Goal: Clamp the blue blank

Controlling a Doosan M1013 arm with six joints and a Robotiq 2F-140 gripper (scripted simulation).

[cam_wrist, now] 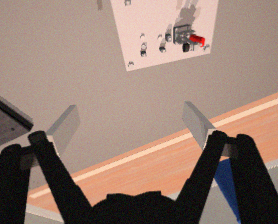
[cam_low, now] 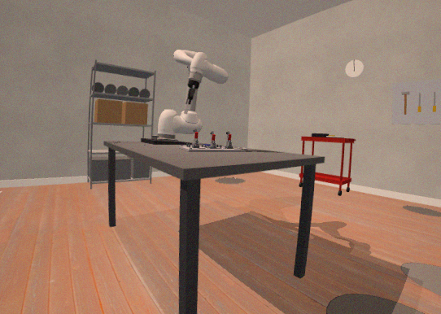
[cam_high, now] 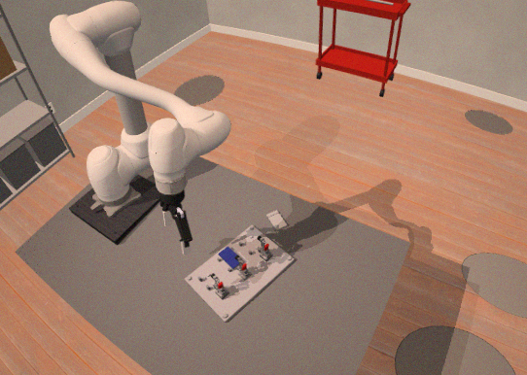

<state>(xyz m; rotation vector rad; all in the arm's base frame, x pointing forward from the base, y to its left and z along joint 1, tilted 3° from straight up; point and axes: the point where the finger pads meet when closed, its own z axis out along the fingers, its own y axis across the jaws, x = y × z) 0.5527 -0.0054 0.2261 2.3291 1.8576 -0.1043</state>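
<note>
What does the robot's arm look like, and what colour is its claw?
The arm is creamy white, made of fat, rounded tubes with bulging joints, on a dark square base. Its gripper is black with thin linkage bars, ending in two flat grey fingertips. No cables or markings show.

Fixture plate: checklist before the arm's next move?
1. Gripper open, nothing between the fingers: ok.
2. Gripper well above the table, beside the fixture plate, not over it: ok.
3. Blue blank on the plate next to the middle clamp: ok. Seating on the pads and against the blocks: cannot tell.
4. Clamp locked on the blank: not ok. In the exterior view all three red handles stand upright.
5. Finished part on the table off the plate, looks flat: ok. The slot is too small to see.
</note>
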